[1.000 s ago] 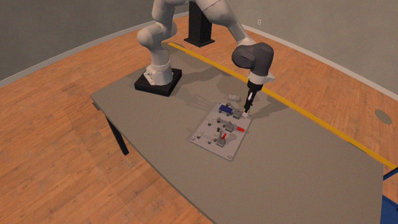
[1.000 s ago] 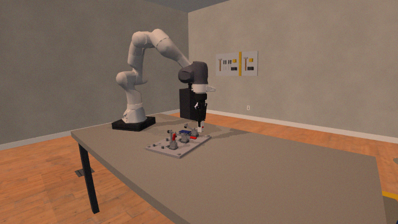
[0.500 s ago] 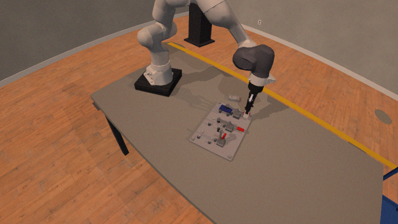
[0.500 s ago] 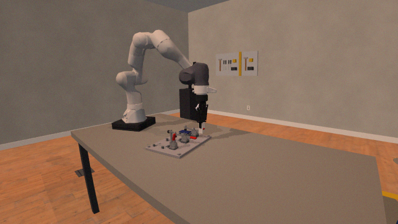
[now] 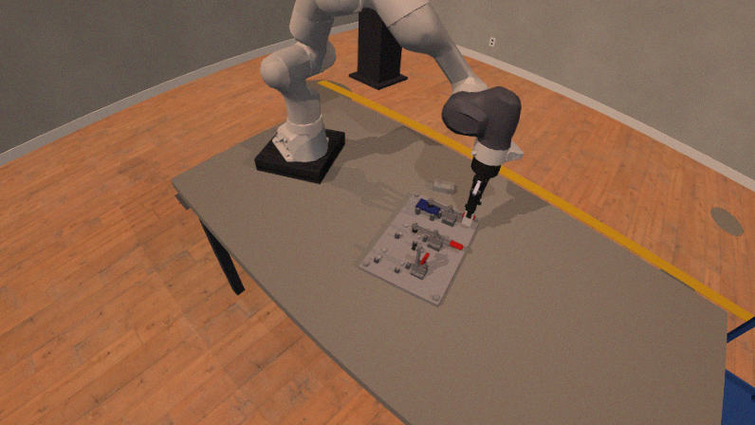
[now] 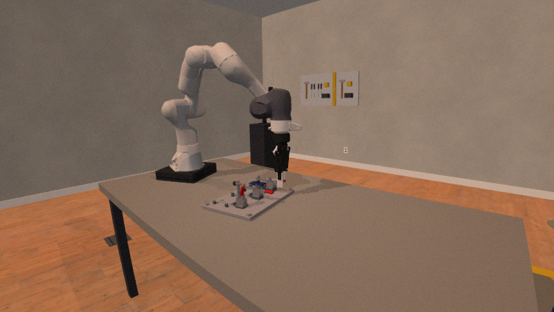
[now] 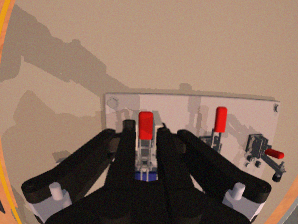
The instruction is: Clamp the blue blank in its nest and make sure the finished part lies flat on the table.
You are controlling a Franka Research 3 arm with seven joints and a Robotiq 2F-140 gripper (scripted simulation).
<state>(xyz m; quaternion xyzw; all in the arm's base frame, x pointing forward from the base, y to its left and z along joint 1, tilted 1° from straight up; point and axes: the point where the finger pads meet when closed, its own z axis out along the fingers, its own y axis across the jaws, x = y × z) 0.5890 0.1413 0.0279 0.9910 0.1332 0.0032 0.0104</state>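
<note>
A white robot arm reaches down from its black base to a grey fixture plate (image 5: pixel 443 287) lying on a broad grey worktop (image 5: pixel 554 327). The plate carries three nests in a row, each with its own toggle clamp.

The nest nearest the arm's base holds the blue blank (image 5: pixel 427 206), lying low among its blocks with the clamp's bar reaching over it. The end effector (image 5: pixel 469 215) stands upright at the plate's corner on that nest's clamp side, its fingers closed on the red handle (image 7: pixel 145 125) of that clamp. From the wrist camera the red grip shows squeezed between the two dark fingers, lying level and pointing away from the blank, with a sliver of blue just visible beneath it. Whether the handle rests on its stop cannot be told.

The middle nest holds no part; its clamp handle (image 5: pixel 455 245) lies flat, pointing toward the plate's edge. The third nest, farthest from the arm's base, also holds no part, and its red handle (image 5: pixel 424 257) stands raised and tilted.

The finished part (image 5: pixel 443 185), a pale grey block, lies on the worktop just beyond the plate, on the side toward the arm's base, apart from the fixture. Its slot is too small to make out
</note>
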